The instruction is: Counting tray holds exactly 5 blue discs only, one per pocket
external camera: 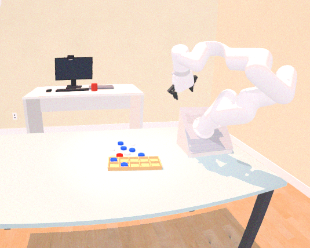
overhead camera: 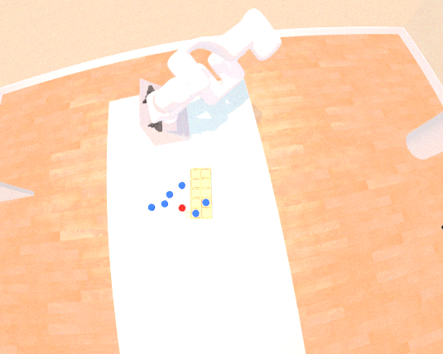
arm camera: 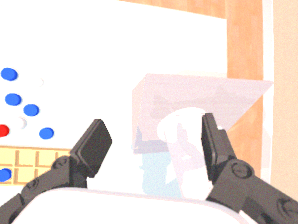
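The yellow counting tray (overhead camera: 201, 193) lies mid-table and also shows in the exterior view (external camera: 135, 163). It holds two blue discs, each in a pocket at one end (overhead camera: 205, 202) (overhead camera: 195, 212). Several more blue discs lie loose on the table beside the tray, among them one nearest it (overhead camera: 181, 185) and one farthest from it (overhead camera: 151, 207). A red disc (overhead camera: 182, 208) lies on the table just beside the tray's occupied end. My gripper (external camera: 183, 92) is open and empty, held high above the table near the arm's base, far from the discs. The wrist view shows its fingers spread wide.
The arm's translucent base block (external camera: 204, 136) stands at the table's far end. A few faint white discs (external camera: 112, 150) lie among the loose blue ones. A second desk (external camera: 82, 98) with a monitor and a red cup stands behind.
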`<state>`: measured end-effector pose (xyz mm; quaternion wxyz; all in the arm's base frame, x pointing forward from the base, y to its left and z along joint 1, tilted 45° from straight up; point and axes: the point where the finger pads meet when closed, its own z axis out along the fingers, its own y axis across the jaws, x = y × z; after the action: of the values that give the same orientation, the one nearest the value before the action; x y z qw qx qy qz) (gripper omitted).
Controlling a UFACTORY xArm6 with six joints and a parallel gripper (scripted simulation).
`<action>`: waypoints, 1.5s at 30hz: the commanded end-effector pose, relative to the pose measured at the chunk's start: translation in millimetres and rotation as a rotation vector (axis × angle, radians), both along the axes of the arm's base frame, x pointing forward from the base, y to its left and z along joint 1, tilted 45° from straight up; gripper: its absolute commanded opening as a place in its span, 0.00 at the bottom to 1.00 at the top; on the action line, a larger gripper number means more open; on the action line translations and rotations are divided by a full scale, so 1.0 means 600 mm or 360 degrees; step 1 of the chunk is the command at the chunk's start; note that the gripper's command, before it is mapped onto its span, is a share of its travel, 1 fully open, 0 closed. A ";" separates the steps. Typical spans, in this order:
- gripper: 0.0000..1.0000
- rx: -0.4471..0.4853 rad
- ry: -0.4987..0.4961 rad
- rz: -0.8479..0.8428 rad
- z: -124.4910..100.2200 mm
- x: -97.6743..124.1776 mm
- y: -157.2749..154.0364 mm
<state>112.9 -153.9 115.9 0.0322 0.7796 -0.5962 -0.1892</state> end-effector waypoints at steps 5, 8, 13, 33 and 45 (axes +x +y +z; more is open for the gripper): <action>1.00 -0.0003 -0.0003 0.0000 0.001 0.001 -0.001; 1.00 -0.0003 -0.0003 0.0000 0.001 0.001 -0.001; 1.00 -0.0003 -0.0003 0.0000 0.001 0.001 -0.001; 0.47 0.0591 -0.0360 0.0113 -0.080 0.266 0.003; 0.47 0.0969 -0.0724 0.0052 -0.326 0.492 0.040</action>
<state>396.1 -132.0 -59.8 -0.3172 0.7883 -0.4931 -0.1867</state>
